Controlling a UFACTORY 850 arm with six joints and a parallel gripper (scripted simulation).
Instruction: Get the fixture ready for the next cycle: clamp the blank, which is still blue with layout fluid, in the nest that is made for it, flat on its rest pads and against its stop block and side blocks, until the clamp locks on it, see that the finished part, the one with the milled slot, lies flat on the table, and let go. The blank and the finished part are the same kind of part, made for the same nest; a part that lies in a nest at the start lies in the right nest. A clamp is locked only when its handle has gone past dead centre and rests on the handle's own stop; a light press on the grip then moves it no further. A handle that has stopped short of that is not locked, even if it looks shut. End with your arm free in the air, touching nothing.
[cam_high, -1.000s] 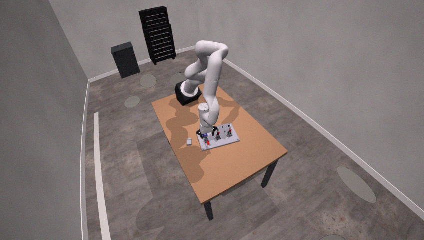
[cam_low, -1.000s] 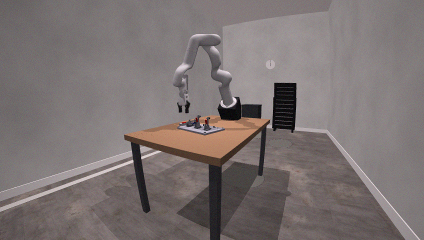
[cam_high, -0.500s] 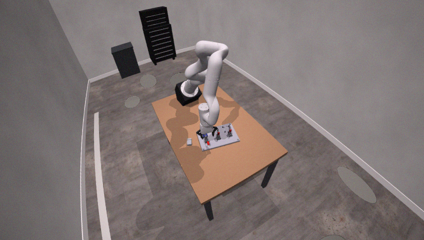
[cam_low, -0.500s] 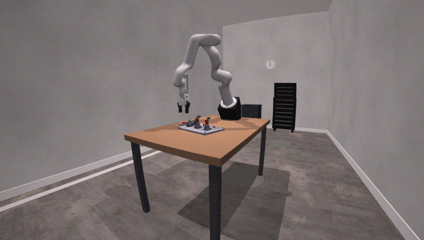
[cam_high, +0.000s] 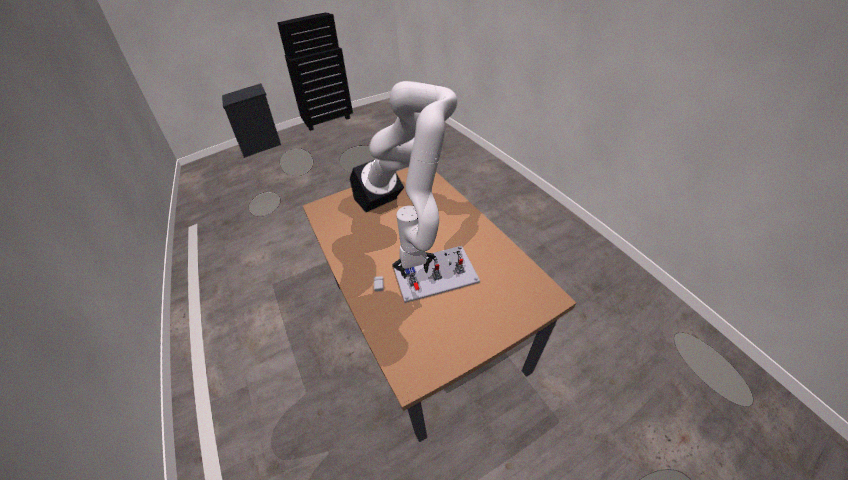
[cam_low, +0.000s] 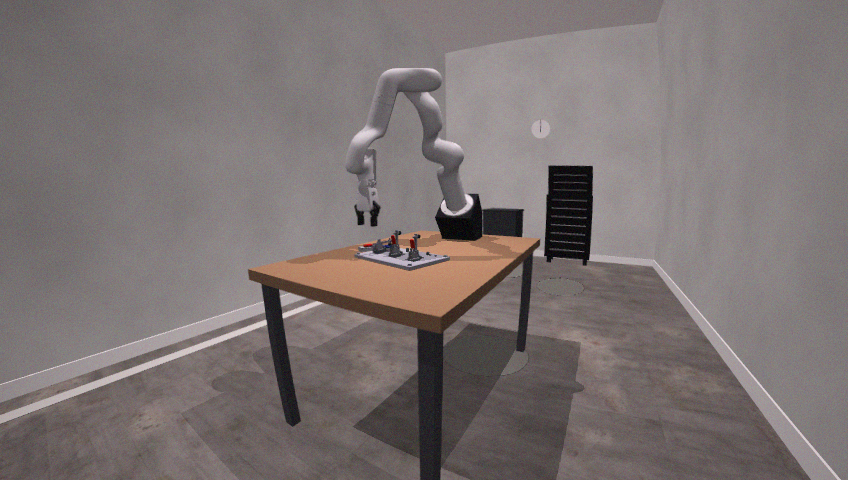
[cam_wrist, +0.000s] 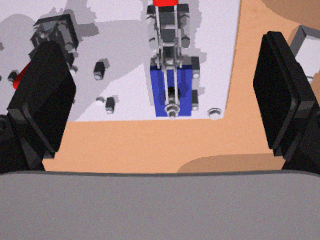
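The blue blank lies in the nest at the left end of the grey fixture plate. A clamp arm lies over the blank. The clamp's red handle lies down flat; I cannot tell whether it rests on its stop. My gripper hangs above this clamp, open and empty. The finished grey part lies flat on the table just left of the plate.
Two more clamps stand on the plate with red handles up; their nests look empty. The arm's base sits at the table's far end. Cabinets stand by the back wall.
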